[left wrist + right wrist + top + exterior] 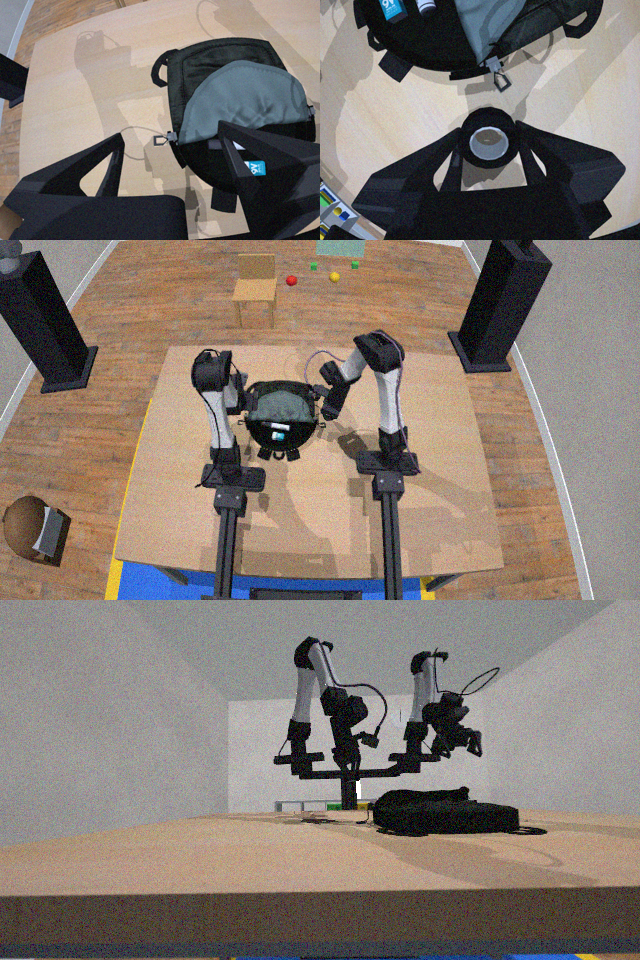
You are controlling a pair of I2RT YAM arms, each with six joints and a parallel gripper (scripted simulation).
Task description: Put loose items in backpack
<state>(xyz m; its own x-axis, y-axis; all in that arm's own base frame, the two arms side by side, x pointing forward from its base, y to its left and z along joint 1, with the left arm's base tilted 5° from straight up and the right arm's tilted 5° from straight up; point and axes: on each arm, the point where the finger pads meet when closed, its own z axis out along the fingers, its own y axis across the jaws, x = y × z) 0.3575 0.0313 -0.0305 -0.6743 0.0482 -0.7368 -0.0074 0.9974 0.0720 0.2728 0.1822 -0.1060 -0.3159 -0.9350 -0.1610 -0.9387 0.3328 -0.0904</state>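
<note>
The black backpack (261,386) (445,820) (196,68) (526,33) lies on the table. Its grey-green flap (282,407) (243,90) (475,17) is folded back and the opening is uncovered. A blue 9V battery (278,436) (260,167) (391,11) and a white cylinder with a dark end (280,427) (426,5) lie inside. My right gripper (488,130) is shut on a black tape roll (489,115) with a pale core, held above the table beside the backpack. My left gripper (462,752) (169,133) is open and empty above the backpack's left side.
The wooden table (430,520) carries the backpack. A side buckle (171,136) (493,64) sticks out on either side of the backpack. The right arm reaches inward close to the backpack, and the left arm is on its other side.
</note>
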